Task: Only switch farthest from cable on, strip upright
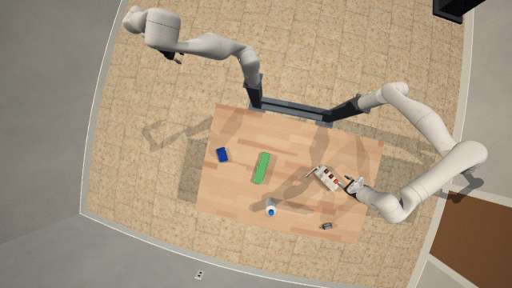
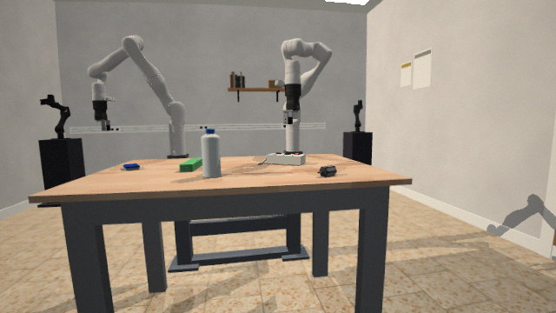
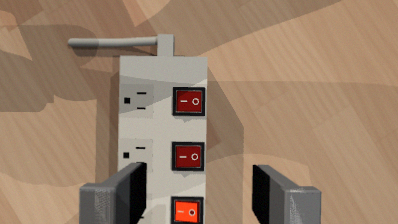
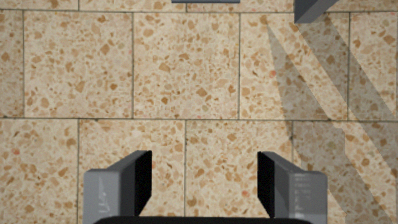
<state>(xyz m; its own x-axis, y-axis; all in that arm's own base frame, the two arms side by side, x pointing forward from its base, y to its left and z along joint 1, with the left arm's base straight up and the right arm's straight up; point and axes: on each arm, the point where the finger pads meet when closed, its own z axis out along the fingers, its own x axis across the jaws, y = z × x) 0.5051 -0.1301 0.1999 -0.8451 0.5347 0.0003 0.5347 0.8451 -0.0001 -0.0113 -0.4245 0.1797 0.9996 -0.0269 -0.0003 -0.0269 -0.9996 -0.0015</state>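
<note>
The white power strip (image 1: 322,178) (image 2: 278,160) (image 3: 162,70) lies right way up on the table, with its cable (image 1: 310,172) (image 3: 115,43) at one end. The switch nearest the cable (image 3: 189,101) and the middle switch (image 3: 188,156) are dark red, unlit. The switch farthest from the cable (image 1: 336,182) (image 2: 297,154) (image 3: 187,212) glows bright orange-red. My left gripper (image 1: 344,181) (image 2: 288,126) (image 3: 199,186) is open and empty above the strip's far end. My right gripper (image 1: 176,58) (image 2: 109,129) (image 4: 204,173) is open and empty, off the table above the floor.
A green block (image 1: 262,168) (image 2: 191,164), a blue block (image 1: 222,154) (image 2: 131,166), a white bottle with a blue cap (image 1: 270,207) (image 2: 211,156) and a small dark object (image 1: 327,226) (image 2: 327,170) rest on the wooden table (image 1: 240,200) (image 2: 143,184), apart from the strip.
</note>
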